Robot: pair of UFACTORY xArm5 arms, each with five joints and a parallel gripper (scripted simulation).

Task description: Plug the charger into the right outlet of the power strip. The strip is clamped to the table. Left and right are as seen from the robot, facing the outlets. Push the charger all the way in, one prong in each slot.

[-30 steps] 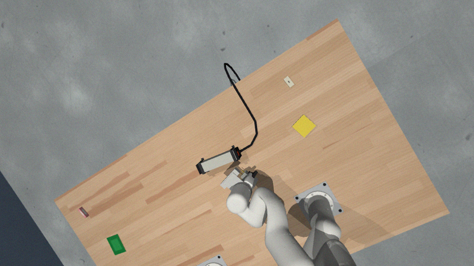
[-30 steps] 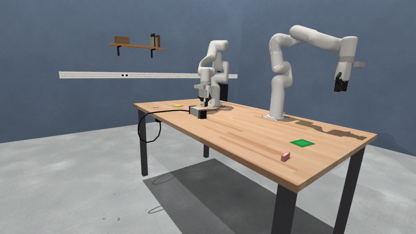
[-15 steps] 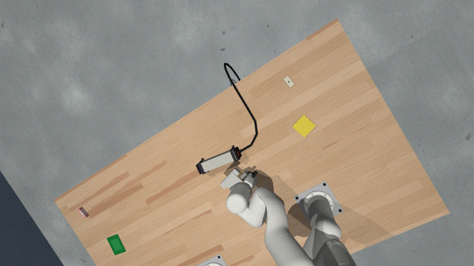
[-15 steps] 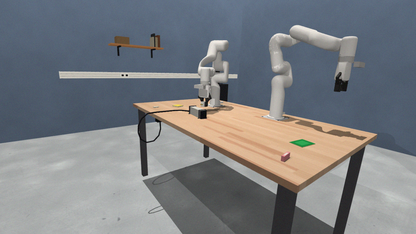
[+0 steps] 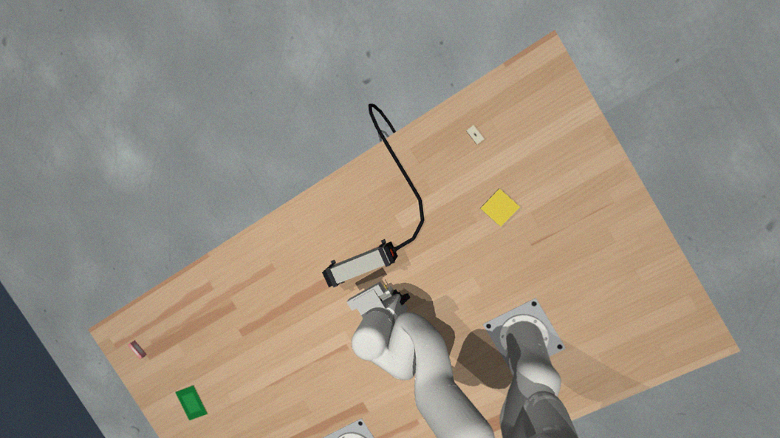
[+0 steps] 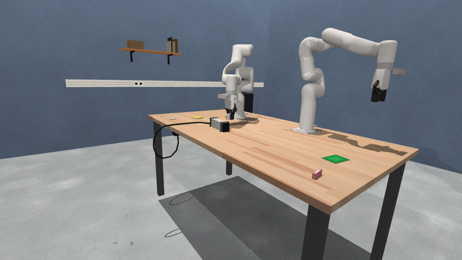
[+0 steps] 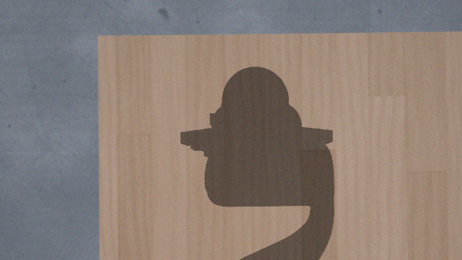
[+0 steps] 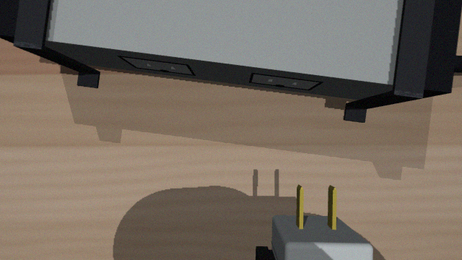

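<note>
The power strip point(image 5: 361, 266) point(image 6: 219, 124) point(image 8: 216, 32) shows its outlet side in the right wrist view, with the right outlet point(image 8: 285, 81) and left outlet point(image 8: 157, 66). Its face is slightly slanted there relative to the charger. My right gripper point(image 6: 230, 117) is shut on the charger point(image 8: 321, 235), a grey-white block; in the right wrist view only a bit of one finger shows. Its two brass prongs point toward the strip, clear of it, and appear a little right of the right outlet's slots. My left gripper point(image 6: 378, 96) is open and empty, high above the table.
A black cord point(image 5: 420, 207) point(image 6: 181, 123) leaves the strip's right end. A yellow square point(image 5: 500, 207) point(image 6: 197, 117) and small pale plate point(image 5: 475, 134) lie right of it in the top view. A green tray point(image 5: 191, 403) and pink block point(image 5: 137, 349) lie far left.
</note>
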